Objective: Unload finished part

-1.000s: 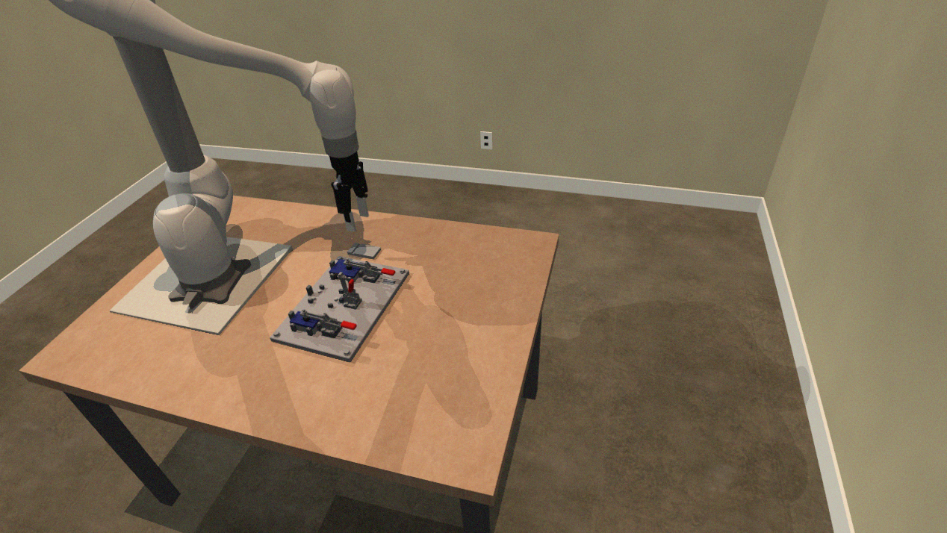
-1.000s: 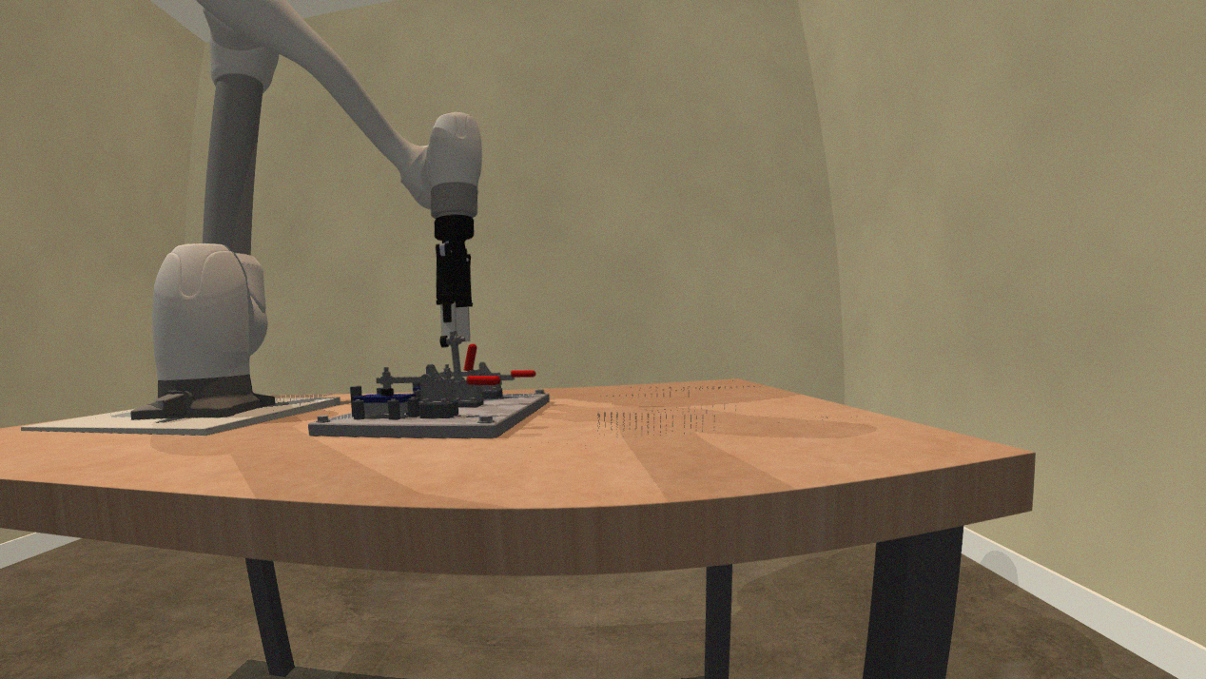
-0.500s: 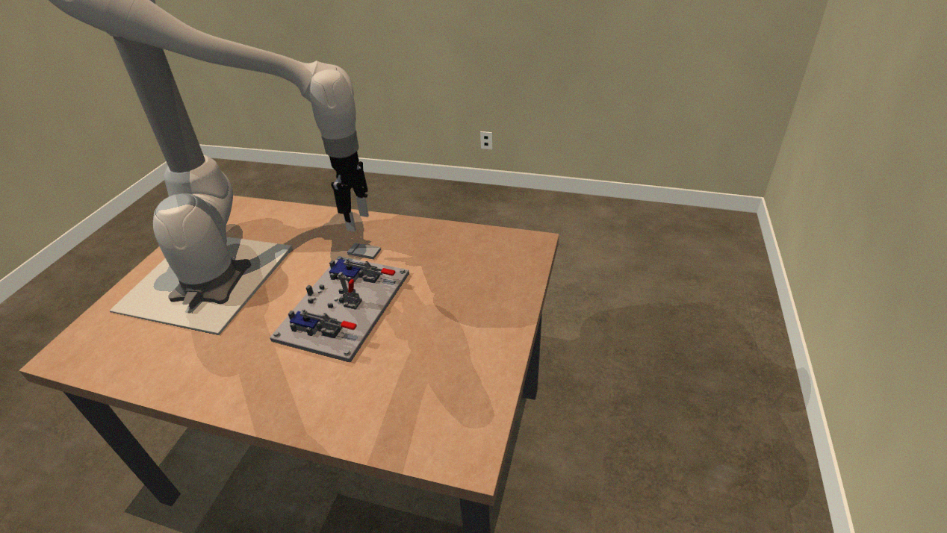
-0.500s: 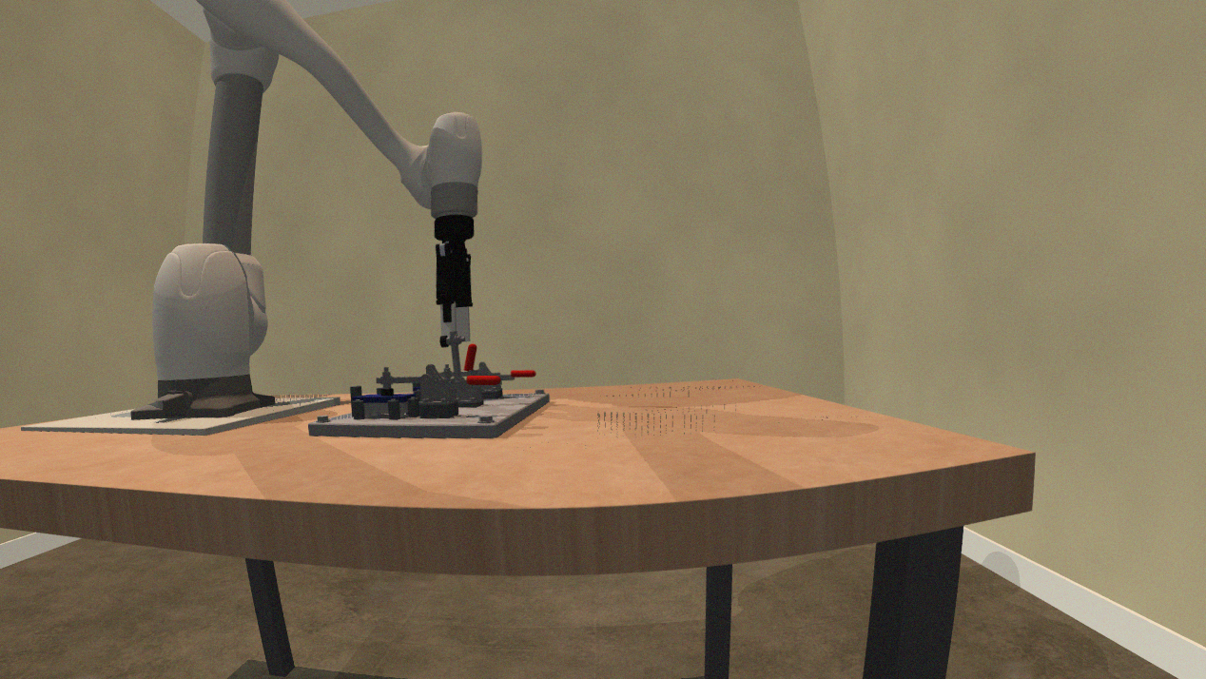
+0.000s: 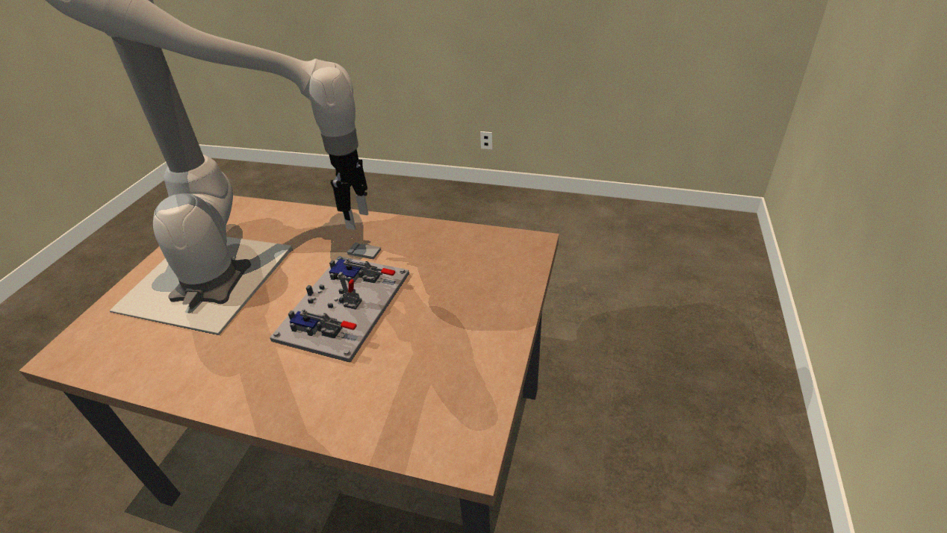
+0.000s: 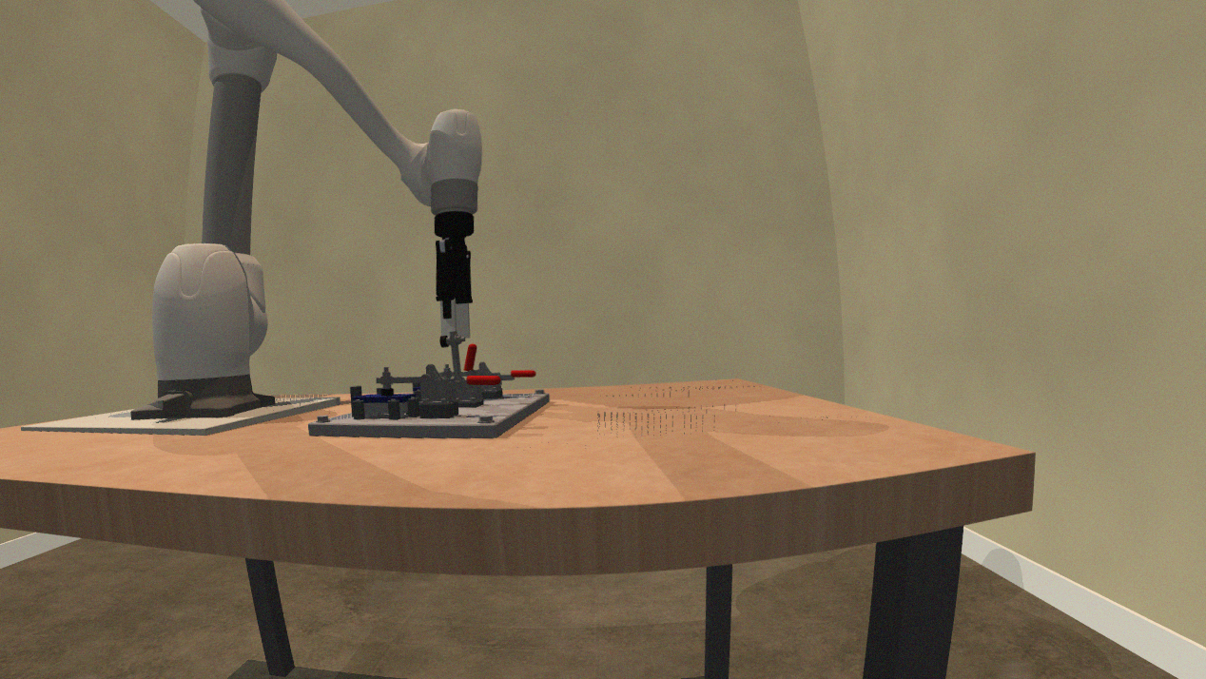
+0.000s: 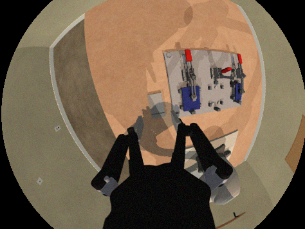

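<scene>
The finished grey part [image 5: 364, 250] [image 7: 153, 100] lies flat on the table [image 5: 264, 397] just beyond the far end of the fixture plate [image 5: 373, 316] [image 6: 510, 416] [image 7: 206, 71]. My gripper [image 5: 354, 219] [image 6: 453, 339] [image 7: 156, 118] hangs well above the part, open and empty. Two blue blanks [image 5: 340, 266] [image 5: 301, 319] [image 7: 188, 96] [image 7: 237, 91] sit in the end nests under clamps whose red handles [image 5: 387, 271] [image 5: 348, 325] lie flat. The middle nest is empty and its clamp handle [image 5: 350, 284] [image 6: 470, 356] stands up. In the exterior view the fixture hides the part.
The arm's base stands on a pale plate [image 5: 152, 307] [image 6: 101, 421] at the table's left. Locating pins and clamp parts stick up from the fixture. The table's far edge lies a little beyond the grey part.
</scene>
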You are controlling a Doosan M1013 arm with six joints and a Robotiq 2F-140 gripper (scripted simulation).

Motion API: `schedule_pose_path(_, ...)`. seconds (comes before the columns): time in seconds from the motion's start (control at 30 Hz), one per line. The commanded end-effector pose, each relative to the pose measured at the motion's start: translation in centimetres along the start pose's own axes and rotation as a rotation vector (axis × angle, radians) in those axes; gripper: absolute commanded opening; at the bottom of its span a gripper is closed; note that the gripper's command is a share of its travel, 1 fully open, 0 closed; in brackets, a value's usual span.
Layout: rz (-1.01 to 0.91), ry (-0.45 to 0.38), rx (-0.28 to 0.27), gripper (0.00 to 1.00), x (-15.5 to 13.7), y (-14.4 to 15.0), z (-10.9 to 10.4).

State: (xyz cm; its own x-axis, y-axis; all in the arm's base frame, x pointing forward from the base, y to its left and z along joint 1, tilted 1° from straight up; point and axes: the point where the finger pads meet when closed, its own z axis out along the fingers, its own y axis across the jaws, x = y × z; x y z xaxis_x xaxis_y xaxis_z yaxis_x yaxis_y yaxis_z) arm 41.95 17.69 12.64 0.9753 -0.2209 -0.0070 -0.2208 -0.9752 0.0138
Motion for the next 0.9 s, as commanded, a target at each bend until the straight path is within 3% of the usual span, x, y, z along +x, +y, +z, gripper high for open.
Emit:
schedule_pose_path(0.0, 0.0, 0.0, 0.0, 0.47, 0.0, 0.0, -0.5)
schedule_pose_path(0.87, 0.0, 0.0, 0.0, 0.47, 0.0, 0.0, -6.6)
